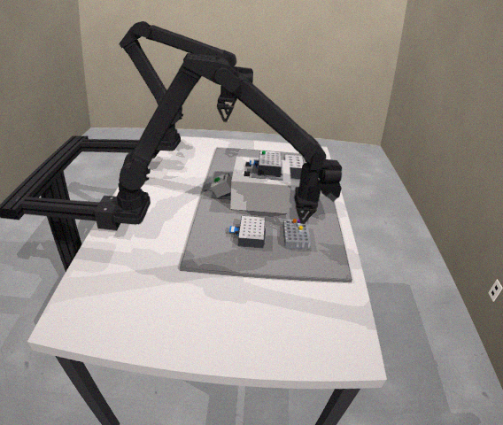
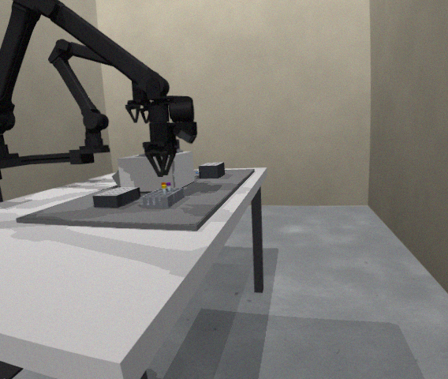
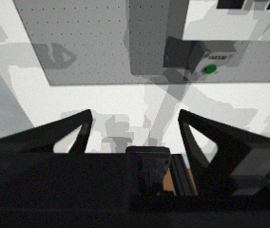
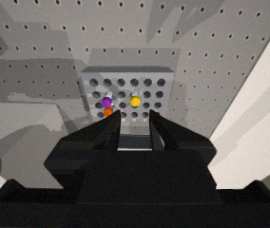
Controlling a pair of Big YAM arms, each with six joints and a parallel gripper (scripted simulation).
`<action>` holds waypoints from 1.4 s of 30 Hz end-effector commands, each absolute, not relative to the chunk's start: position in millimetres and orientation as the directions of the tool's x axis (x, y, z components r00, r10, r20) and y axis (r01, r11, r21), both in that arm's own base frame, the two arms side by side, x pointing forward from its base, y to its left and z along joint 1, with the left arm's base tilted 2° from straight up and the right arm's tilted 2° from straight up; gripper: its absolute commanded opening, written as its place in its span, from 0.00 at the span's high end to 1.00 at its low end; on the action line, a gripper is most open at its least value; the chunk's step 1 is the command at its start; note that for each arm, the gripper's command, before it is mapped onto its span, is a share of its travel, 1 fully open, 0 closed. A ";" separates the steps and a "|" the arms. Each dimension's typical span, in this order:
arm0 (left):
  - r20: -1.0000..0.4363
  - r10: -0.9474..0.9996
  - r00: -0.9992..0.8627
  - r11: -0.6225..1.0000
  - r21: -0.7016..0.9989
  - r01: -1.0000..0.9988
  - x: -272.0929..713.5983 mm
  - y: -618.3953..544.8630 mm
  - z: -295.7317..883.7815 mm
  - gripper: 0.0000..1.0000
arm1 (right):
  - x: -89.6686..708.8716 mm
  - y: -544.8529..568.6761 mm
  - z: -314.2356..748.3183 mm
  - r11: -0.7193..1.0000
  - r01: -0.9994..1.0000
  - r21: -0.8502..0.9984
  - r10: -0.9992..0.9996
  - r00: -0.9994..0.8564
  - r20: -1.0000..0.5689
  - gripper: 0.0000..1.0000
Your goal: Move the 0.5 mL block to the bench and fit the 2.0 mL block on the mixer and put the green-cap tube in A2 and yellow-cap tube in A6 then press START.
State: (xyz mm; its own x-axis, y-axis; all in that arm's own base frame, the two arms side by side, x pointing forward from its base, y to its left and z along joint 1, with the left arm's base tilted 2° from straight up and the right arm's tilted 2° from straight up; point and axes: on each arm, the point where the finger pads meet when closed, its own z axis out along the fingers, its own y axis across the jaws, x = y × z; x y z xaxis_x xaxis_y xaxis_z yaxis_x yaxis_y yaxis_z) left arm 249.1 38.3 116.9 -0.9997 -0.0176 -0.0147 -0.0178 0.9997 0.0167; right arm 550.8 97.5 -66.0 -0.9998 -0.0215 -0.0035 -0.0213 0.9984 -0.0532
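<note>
Over by the tabletop's (image 1: 205, 320) (image 2: 73, 277) long edge opposite the arm mounts, the black right gripper (image 1: 305, 220) (image 2: 161, 174) (image 4: 134, 114) hangs partly apart, empty, above the grey rack (image 1: 297, 245) (image 2: 154, 202) (image 4: 128, 69) holding the yellow-capped clear tube (image 1: 300, 227) (image 2: 164, 186) (image 4: 135, 101), the black left gripper (image 1: 225, 119) (image 2: 140, 121) (image 3: 135, 114) hanging wide apart.

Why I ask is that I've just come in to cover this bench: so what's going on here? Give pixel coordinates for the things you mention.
The right gripper (image 1: 305, 220) (image 2: 162, 175) (image 4: 134, 114) hangs partly open over the tube rack (image 1: 297, 235) (image 2: 161, 200) (image 4: 128, 76), near the yellow-capped tube (image 1: 300, 227) (image 2: 164, 186) (image 4: 135, 101), but holds nothing. The left gripper (image 1: 225, 119) (image 2: 140, 121) (image 3: 135, 114) is open and empty, away from the rack. A block (image 1: 269, 159) sits on the mixer (image 1: 260, 197) (image 2: 134, 173) (image 3: 202, 24) with a green cap (image 1: 263, 152) showing on it; I can't read its size. The yellow-capped tube is in the rack, so the loading looks unfinished.
</note>
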 end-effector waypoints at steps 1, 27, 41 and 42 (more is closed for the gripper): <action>-0.037 -0.021 -0.999 1.000 0.019 -0.022 256.0 38.1 121.1 0.00 | 566.3 91.8 -55.5 0.999 0.014 -0.050 0.012 -0.999 -0.034 0.64; -0.095 -0.021 -0.995 0.999 0.026 -0.024 276.3 41.2 143.4 0.00 | 564.2 94.3 -87.6 0.998 -0.025 -0.050 -0.026 -0.999 -0.023 0.64; -0.098 -0.021 -0.995 0.999 0.027 -0.024 277.2 41.4 144.7 0.00 | 579.0 104.1 -60.9 0.999 -0.033 -0.039 -0.036 -0.996 -0.085 0.64; -0.094 -0.021 -0.995 0.999 0.027 -0.024 275.8 41.2 143.2 0.00 | 580.2 105.0 -60.8 0.999 -0.034 -0.039 -0.037 -0.995 -0.089 0.64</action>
State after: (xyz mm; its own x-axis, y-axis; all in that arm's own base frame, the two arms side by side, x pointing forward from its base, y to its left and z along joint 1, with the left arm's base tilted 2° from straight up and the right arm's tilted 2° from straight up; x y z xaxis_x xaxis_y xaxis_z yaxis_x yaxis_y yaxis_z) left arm 250.6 38.5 118.4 -0.9997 -0.0176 -0.0188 -0.0179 0.9997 0.0173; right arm 550.5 94.3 -88.5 -0.9998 -0.0179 -0.0063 -0.0175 0.9985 -0.0527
